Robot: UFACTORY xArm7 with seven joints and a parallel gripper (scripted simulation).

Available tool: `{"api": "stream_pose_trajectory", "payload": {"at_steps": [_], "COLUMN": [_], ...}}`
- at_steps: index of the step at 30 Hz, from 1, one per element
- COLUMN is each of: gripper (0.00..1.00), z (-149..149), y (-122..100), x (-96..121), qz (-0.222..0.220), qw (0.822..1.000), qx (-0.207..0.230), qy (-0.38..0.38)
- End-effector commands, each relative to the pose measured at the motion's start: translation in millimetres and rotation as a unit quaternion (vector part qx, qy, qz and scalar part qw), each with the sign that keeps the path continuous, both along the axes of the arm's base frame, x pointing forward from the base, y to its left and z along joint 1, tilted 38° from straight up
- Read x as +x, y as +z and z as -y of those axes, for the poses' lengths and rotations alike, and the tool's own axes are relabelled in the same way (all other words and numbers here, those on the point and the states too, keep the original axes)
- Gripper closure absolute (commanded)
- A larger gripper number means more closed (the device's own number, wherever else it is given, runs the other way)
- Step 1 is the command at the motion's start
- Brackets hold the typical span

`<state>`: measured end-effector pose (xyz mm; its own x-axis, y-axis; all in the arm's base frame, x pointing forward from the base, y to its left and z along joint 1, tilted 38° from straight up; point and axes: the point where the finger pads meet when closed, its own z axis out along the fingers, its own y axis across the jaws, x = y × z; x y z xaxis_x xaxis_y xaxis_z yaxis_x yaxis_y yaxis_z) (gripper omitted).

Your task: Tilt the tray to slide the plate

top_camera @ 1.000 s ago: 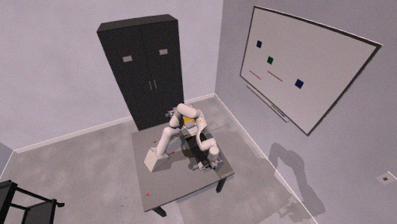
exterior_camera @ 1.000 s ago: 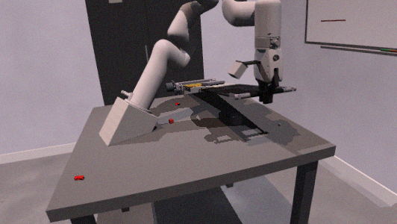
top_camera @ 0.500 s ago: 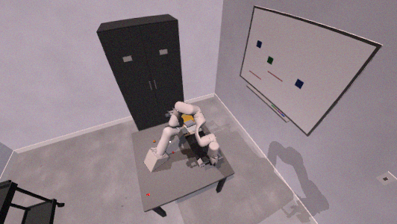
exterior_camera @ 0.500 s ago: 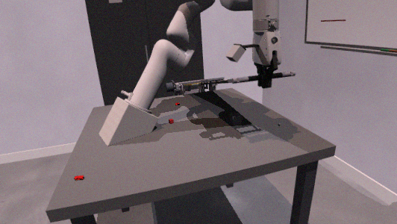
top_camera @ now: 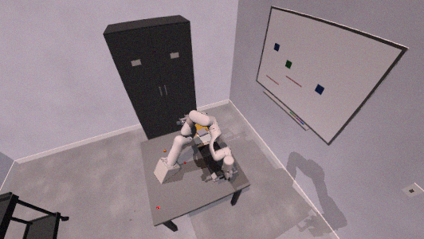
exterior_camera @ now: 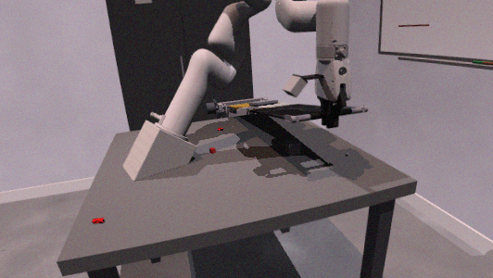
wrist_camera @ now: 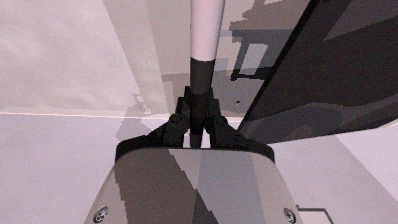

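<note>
- Evidently my gripper [exterior_camera: 332, 121] is clamped on the tray's handle bar [exterior_camera: 353, 110]; the wrist view shows that rod [wrist_camera: 202, 75] pinched between the fingers.
- Tray [exterior_camera: 297, 110] hangs above the table [exterior_camera: 259, 195], near level, its far end by a fixture [exterior_camera: 241, 107].
- I judge it rigid and long, a heavy lever from one end; the round bar may twist.
- Steel plate: cannot pick it out.
- Forearm vertical, wrist pointing straight down.
</note>
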<state>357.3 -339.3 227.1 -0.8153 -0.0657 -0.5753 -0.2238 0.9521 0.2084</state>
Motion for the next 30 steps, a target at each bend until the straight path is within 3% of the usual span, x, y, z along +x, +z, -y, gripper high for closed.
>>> {"api": "stream_pose_trajectory", "payload": {"at_steps": [1,8,14,20,30], "gripper": [1.0,1.0,1.0,1.0,1.0], "z": [2.8,2.9,8.6,3.2,3.0], "y": [2.7,3.7,59.7,6.1,4.3], "x": [-1.1,-1.8,-41.0,-3.4,-2.2], "qz": [0.001,0.001,0.001,0.001,0.001], "qw": [1.0,1.0,1.0,1.0,1.0], "qx": [-0.003,-0.003,-0.003,-0.003,-0.003], "qy": [-0.002,-0.002,-0.002,-0.002,-0.002]}}
